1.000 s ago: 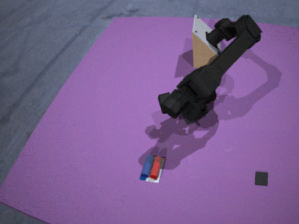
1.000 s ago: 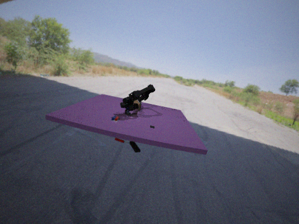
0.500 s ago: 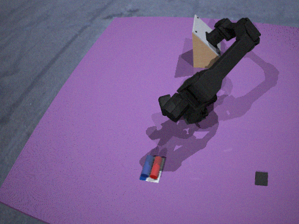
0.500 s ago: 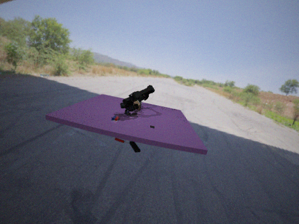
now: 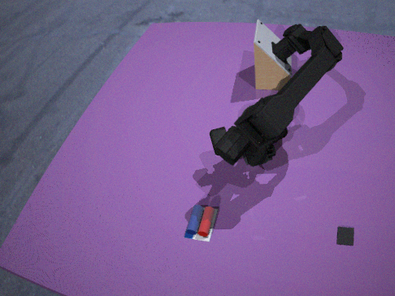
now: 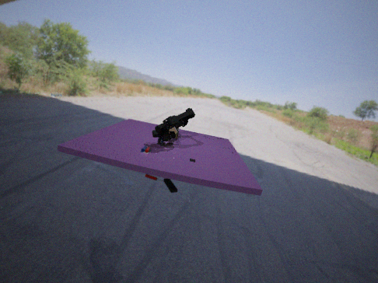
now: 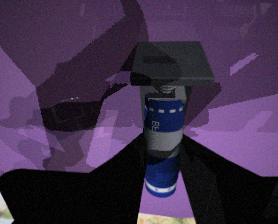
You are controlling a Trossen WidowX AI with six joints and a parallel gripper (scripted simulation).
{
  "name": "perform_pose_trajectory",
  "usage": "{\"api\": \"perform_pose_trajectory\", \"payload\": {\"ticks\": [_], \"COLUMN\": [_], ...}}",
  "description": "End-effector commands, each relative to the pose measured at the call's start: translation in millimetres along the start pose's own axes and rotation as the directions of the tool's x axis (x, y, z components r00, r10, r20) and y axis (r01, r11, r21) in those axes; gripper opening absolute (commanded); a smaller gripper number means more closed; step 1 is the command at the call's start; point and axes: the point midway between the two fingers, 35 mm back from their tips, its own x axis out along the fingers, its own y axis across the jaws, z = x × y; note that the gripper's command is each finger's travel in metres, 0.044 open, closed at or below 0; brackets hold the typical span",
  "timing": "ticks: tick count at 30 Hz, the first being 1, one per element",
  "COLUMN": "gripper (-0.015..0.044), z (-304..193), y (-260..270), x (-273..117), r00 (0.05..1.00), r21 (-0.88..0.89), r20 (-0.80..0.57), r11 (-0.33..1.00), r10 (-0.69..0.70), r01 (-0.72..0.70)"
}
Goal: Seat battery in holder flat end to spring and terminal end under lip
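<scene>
The battery [image 7: 167, 119], blue and grey with white marks, runs lengthwise down the middle of the wrist view. My gripper [image 7: 161, 139] is shut on it, with one dark finger on each side. The holder's dark grey end block [image 7: 172, 62] stands beyond the battery's far end. The metal spring [image 7: 167, 89] shows just below that block, close to the battery's far end. I cannot tell whether they touch. The holder's lip and the seat under the battery are hidden. In the top and exterior views the arm hides the gripper, battery and holder.
A blue cylinder [image 5: 194, 220] and a red cylinder [image 5: 206, 222] lie side by side on a small white-edged base [image 5: 206, 238]. A dark square [image 5: 345, 236] [image 6: 192, 160] lies on the purple table [image 5: 122, 141] [image 6: 117, 143]. A wedge with a tan side [image 5: 266, 72] stands behind the arm.
</scene>
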Motion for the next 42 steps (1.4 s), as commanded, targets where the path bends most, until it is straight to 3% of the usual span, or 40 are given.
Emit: {"api": "perform_pose_trajectory", "payload": {"ticks": [1, 42], "gripper": [0.0078, 0.0078], "z": [4.6, 13.8], "y": [-0.8, -0.9], "x": [-2.0, -7.4], "r00": [1.0, 1.0], "r21": [0.002, 0.0], "r20": [0.009, -0.002], "r11": [1.0, 1.0], "r10": [-0.001, 0.017], "r01": [0.001, -0.017]}}
